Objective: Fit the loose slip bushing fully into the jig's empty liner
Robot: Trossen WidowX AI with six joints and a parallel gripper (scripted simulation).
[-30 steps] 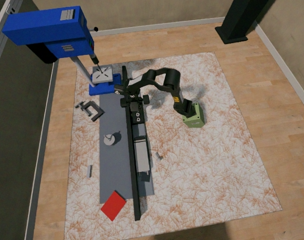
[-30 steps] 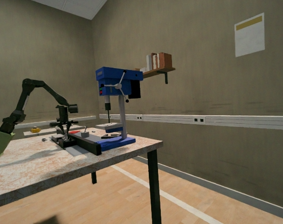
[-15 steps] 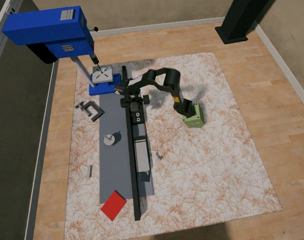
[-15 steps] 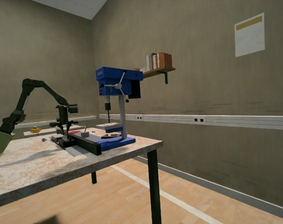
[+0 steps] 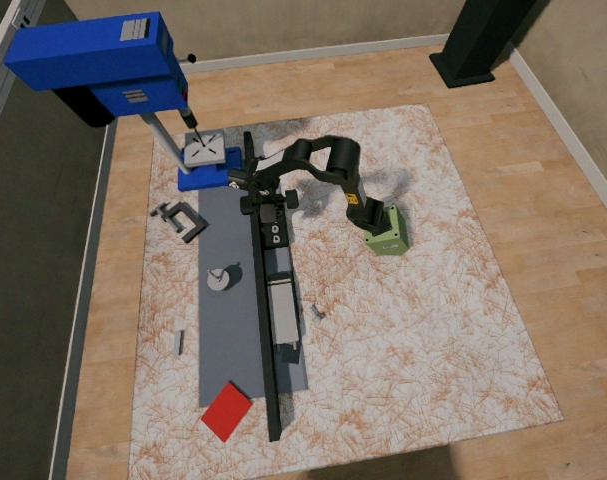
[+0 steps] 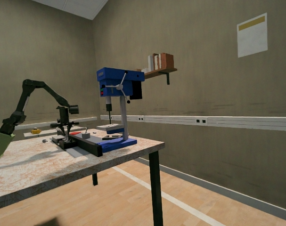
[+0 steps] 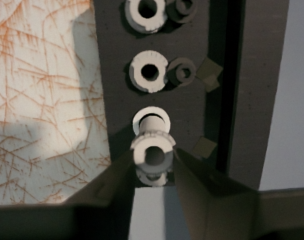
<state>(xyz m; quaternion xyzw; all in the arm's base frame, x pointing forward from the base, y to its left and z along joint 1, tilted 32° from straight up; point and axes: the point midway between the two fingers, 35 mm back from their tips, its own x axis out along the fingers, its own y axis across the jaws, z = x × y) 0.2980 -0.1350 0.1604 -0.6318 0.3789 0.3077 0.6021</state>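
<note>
end effector [image 7: 153, 156] holds bushing [image 7: 152, 150] above liner [image 7: 151, 120] (over jig plate [image 7: 117, 75]).

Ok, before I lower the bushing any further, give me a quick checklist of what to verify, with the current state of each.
1. Grip: the gripper is shut on the slip bushing, held by its head. Ok.
2. Target: the nearest liner is the one with no bushing seated; the two bushed holes lie beyond it. Ok.
3. Alignment: in the wrist view the bushing's shank points at that liner. Looks ok; exact centring cannot tell.
4. Tilt: whether the bushing hangs square to the plate. Cannot tell.
5. Seating: the head is not on the liner; its ring shows beyond the head. Not ok yet.
6. Sliding plate position against the pusher. Cannot tell.
</note>
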